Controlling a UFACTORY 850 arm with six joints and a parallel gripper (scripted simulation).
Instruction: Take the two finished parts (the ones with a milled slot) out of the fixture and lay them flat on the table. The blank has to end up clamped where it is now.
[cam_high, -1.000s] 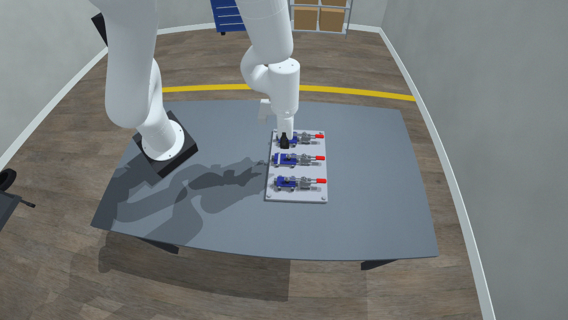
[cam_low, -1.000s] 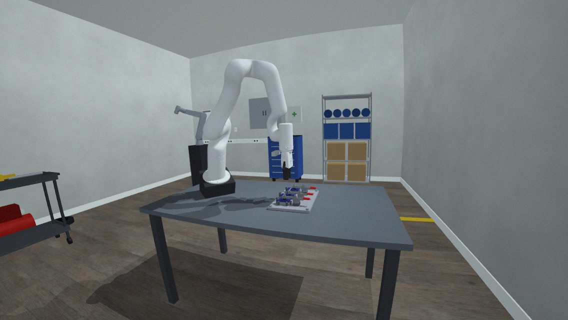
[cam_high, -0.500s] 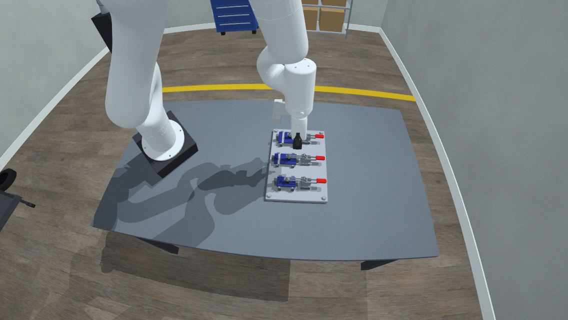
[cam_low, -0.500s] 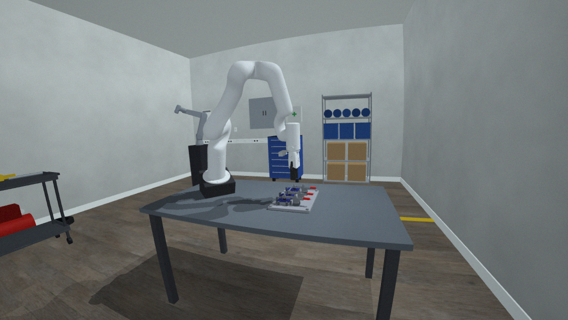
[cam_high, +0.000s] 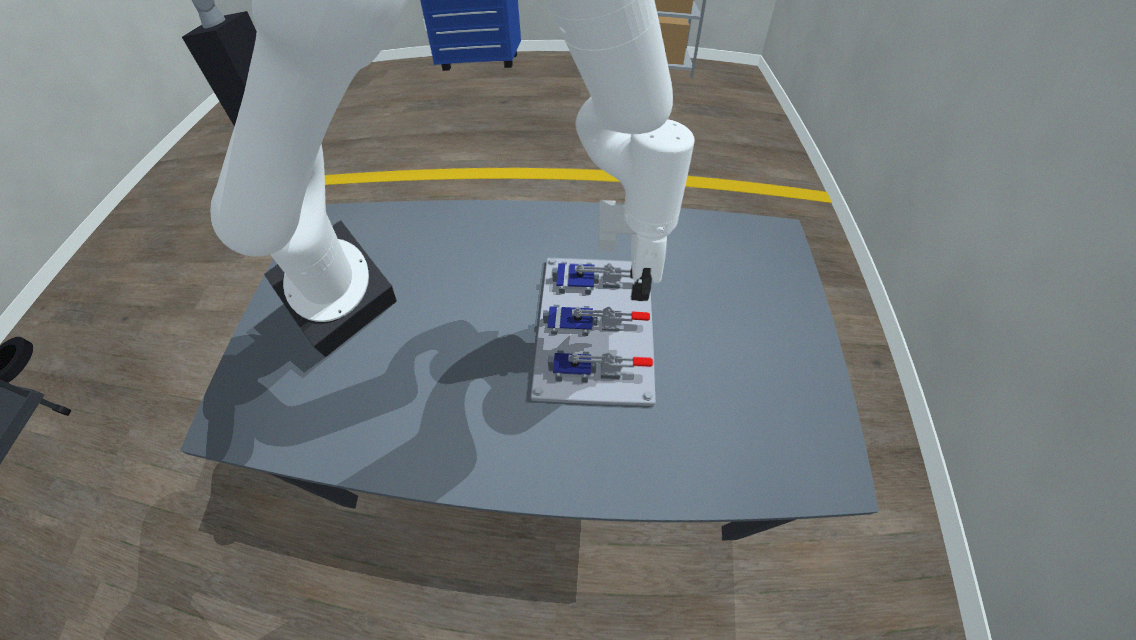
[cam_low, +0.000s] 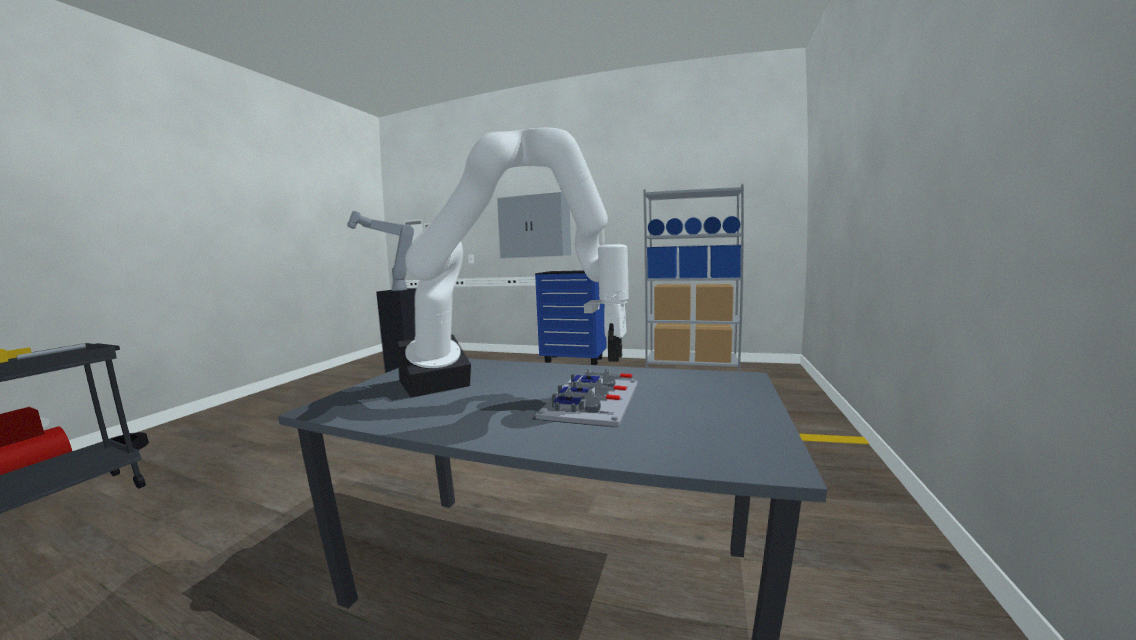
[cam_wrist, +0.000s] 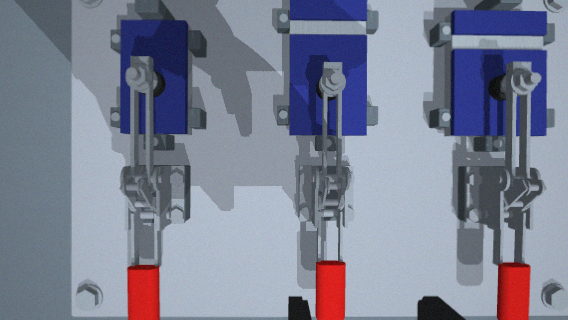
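Observation:
A grey fixture plate (cam_high: 594, 333) on the table holds three blue parts, each under a toggle clamp with a red handle. In the wrist view the left part (cam_wrist: 154, 77) is plain, with no slot. The middle part (cam_wrist: 327, 75) and the right part (cam_wrist: 498, 74) each have a pale slot across the far end. All three clamp arms press down on their parts. My gripper (cam_high: 642, 286) hovers above the handle end of the plate, near the far clamp. It is open and empty. Its fingertips show at the bottom edge, between the middle handle (cam_wrist: 330, 287) and the right handle (cam_wrist: 513, 290).
The plate also shows in the exterior view (cam_low: 588, 397), with my gripper (cam_low: 613, 341) well above it. The arm's base (cam_high: 329, 294) stands on the table's left side. A blue tool cabinet (cam_low: 566, 314) and a shelf rack (cam_low: 693, 278) stand by the back wall.

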